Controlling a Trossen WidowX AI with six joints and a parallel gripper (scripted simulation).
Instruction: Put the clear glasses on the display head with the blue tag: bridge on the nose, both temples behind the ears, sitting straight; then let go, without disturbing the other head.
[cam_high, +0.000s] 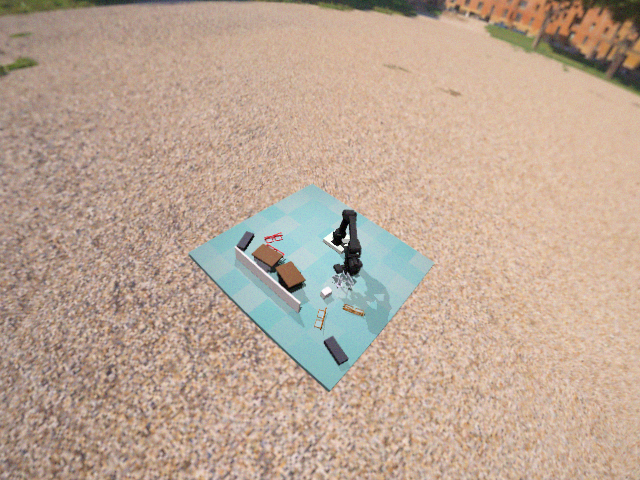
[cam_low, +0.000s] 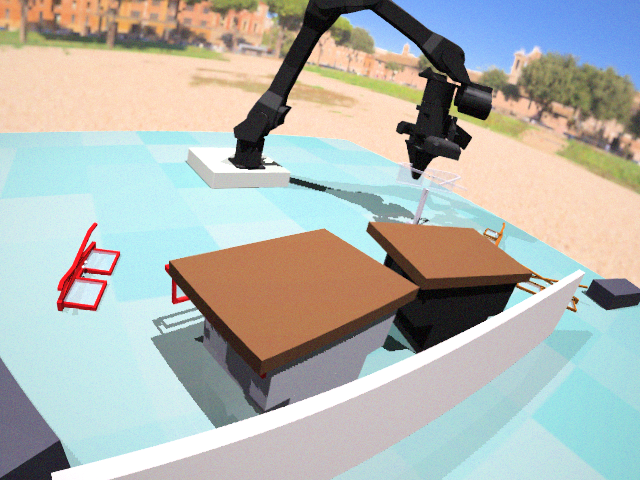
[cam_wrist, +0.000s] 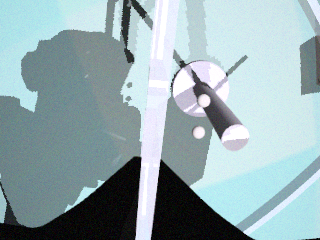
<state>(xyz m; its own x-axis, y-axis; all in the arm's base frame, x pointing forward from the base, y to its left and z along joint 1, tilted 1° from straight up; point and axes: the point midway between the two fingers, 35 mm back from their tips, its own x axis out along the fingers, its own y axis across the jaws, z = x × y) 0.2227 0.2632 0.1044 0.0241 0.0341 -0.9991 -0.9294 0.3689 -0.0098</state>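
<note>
My gripper (cam_high: 344, 275) (cam_low: 416, 174) (cam_wrist: 146, 167) is shut on the clear glasses (cam_high: 343, 282) (cam_low: 431, 178) and holds them in the air above the mat. In the wrist view one clear bar of the frame (cam_wrist: 162, 74) runs up from between the fingers. Two box-like display heads with brown tops stand by the white wall: a light grey one (cam_high: 267, 255) (cam_low: 289, 289) and a black one (cam_high: 290, 274) (cam_low: 449, 258). The gripper hangs behind the black head. A thin grey post on a round base (cam_low: 419, 206) (cam_wrist: 200, 90) stands right under the glasses. I see no blue tag in any view.
A long white wall (cam_high: 267, 279) (cam_low: 361, 408) runs past the heads. Red glasses (cam_high: 273, 238) (cam_low: 82, 271) and orange glasses (cam_high: 353, 310) (cam_high: 320, 318) (cam_low: 547, 284) lie on the mat. Dark blocks (cam_high: 245, 240) (cam_high: 336, 349) (cam_low: 612, 292), a small white cube (cam_high: 326, 291) and the arm's white base (cam_low: 227, 173) are also there.
</note>
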